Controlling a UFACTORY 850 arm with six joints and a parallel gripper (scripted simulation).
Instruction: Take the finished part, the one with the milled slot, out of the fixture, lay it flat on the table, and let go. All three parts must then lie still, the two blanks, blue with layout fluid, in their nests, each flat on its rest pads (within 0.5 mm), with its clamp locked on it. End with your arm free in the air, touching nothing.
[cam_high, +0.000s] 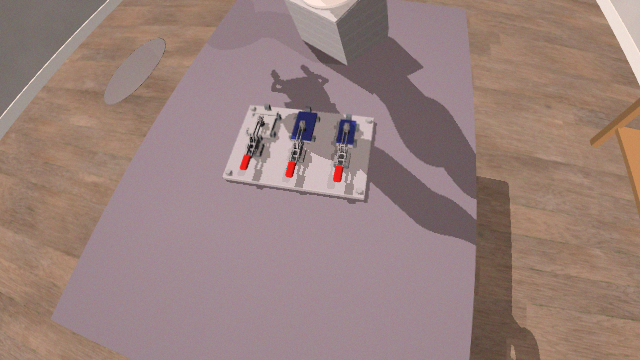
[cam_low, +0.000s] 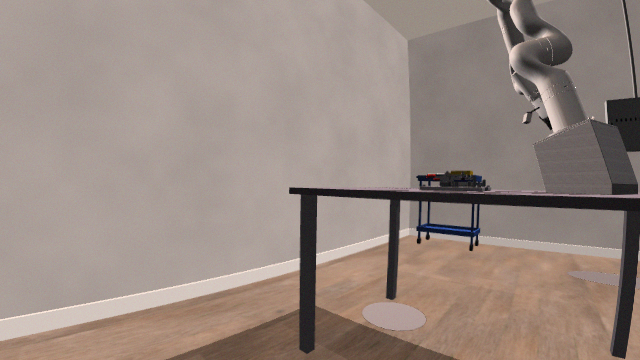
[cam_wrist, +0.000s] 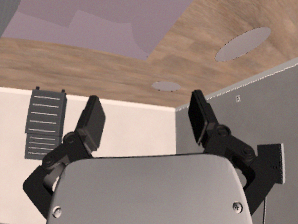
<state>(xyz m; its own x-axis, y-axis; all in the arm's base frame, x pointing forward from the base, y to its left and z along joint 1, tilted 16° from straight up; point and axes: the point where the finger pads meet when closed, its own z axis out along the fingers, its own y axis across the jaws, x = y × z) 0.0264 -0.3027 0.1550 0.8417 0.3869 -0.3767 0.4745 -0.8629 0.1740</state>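
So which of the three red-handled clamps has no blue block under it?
The clamp at the left end of the white plate in the top view, the clamp; the other two each reach over a blue block.
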